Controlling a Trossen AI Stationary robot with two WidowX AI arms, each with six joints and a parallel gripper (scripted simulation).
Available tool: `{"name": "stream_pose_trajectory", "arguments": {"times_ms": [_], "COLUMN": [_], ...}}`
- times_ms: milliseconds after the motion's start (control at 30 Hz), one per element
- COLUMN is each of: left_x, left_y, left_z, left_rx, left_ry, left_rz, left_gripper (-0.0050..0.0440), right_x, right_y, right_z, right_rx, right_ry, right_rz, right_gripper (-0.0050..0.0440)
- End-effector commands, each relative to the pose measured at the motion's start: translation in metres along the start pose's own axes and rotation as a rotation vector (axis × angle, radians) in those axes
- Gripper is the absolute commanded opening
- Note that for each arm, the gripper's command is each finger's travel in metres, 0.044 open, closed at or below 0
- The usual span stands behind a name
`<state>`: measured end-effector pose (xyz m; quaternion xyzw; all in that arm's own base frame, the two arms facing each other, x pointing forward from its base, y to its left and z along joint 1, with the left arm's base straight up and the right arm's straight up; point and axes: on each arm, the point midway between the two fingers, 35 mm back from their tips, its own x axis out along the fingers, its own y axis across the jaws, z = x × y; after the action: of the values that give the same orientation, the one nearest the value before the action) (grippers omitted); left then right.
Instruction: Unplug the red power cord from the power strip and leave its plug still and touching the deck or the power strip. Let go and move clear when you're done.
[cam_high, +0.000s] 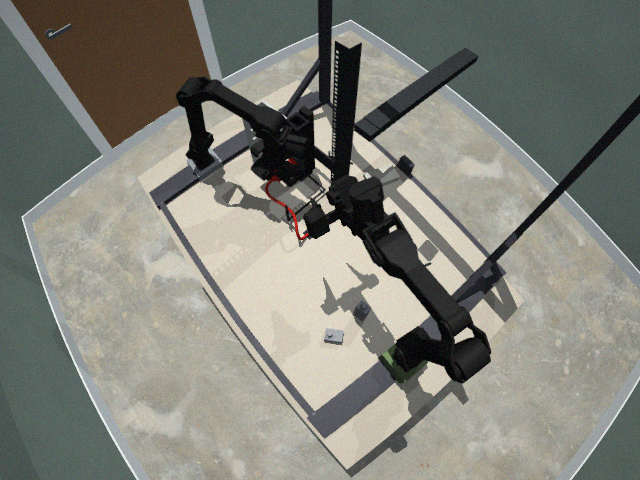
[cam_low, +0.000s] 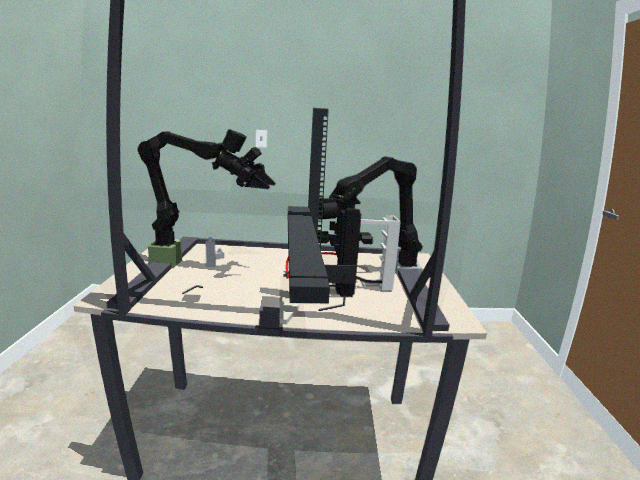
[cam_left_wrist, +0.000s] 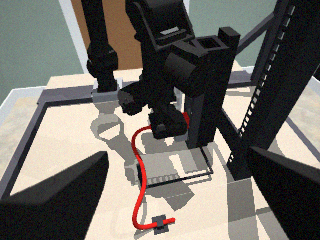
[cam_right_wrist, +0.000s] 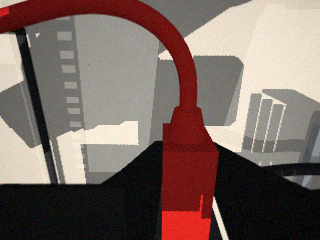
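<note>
The red plug (cam_right_wrist: 187, 180) (cam_high: 292, 161) (cam_left_wrist: 186, 120) is between the two fingers of my right gripper (cam_right_wrist: 183, 148), which is shut on it near its cord end. The plug's far end is out of the right wrist view, so whether it sits in its socket is hidden. The dark upright power strip (cam_high: 311, 149) (cam_low: 351, 248) (cam_left_wrist: 212, 92) stands beside my right gripper. The red cord (cam_high: 295, 219) (cam_left_wrist: 144, 175) (cam_right_wrist: 188, 90) curves from the plug to a small dark clip (cam_left_wrist: 160, 225). My left gripper (cam_left_wrist: 177, 156) (cam_low: 271, 183) is open and empty, high above the table.
A tall slotted column (cam_high: 345, 103) (cam_low: 317, 160) stands close to the power strip. A long dark beam (cam_high: 423, 90) (cam_low: 307, 248) sticks out nearby. A white rack (cam_low: 390, 253) stands behind the strip. A small grey block (cam_high: 333, 336) lies towards the left arm's green base (cam_high: 403, 370) (cam_low: 164, 253).
</note>
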<state>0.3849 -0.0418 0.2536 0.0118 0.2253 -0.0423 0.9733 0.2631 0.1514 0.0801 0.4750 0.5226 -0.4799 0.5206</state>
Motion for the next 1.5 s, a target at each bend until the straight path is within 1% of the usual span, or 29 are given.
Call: {"name": "stream_pose_trajectory", "arguments": {"times_ms": [0,33,100,133,300,467,600,667,833,900,967,1367,1467], "left_x": [-0.005,-0.005,-0.005,-0.005,-0.003,-0.004,-0.005,-0.005,-0.005,-0.005,-0.005,-0.007,-0.003], "left_y": [0.001,0.001,0.001,0.001,0.006,0.016,0.023,0.023,0.027,0.027,0.027,0.026,0.026], "left_z": [0.009,0.009,0.009,0.009,0.004,-0.005,-0.010,-0.010,-0.012,-0.013,-0.013,-0.011,-0.013], "left_rx": [-0.007,-0.007,-0.007,-0.007,-0.024,-0.056,-0.077,-0.077,-0.085,-0.086,-0.086,-0.082,-0.086], "left_ry": [-0.022,-0.022,-0.022,-0.022,-0.001,0.034,0.056,0.056,0.065,0.065,0.065,0.058,0.066], "left_rz": [0.004,0.004,0.004,0.004,0.034,0.106,0.154,0.154,0.176,0.177,0.177,0.173,0.171], "left_gripper": [0.0400,0.0400,0.0400,0.0400,0.0400,0.0400,0.0400,0.0400,0.0400,0.0400,0.0400,0.0400,0.0400], "right_x": [-0.007,-0.007,-0.007,-0.008,-0.007,-0.004,-0.002,-0.002,-0.005,-0.006,-0.009,-0.006,-0.006], "right_y": [0.002,0.001,0.001,0.003,0.002,0.003,0.002,0.002,0.001,0.001,0.003,0.004,0.000], "right_z": [-0.001,0.000,0.000,-0.002,0.008,0.031,0.057,0.057,0.080,0.083,0.080,0.079,0.085], "right_rx": [0.004,0.004,0.004,0.001,0.000,0.001,0.001,0.001,0.001,0.001,0.002,0.001,0.001], "right_ry": [0.013,0.013,0.013,0.013,0.014,0.008,0.005,0.005,0.002,0.002,0.004,0.007,0.001], "right_rz": [0.028,0.028,0.028,0.031,0.034,0.035,0.033,0.033,0.031,0.031,0.042,0.031,0.027], "right_gripper": [0.0047,0.0071,0.0071,0.0079,0.0079,0.0079,0.0079,0.0079,0.0079,0.0079,0.0079,0.0079,0.0079]}}
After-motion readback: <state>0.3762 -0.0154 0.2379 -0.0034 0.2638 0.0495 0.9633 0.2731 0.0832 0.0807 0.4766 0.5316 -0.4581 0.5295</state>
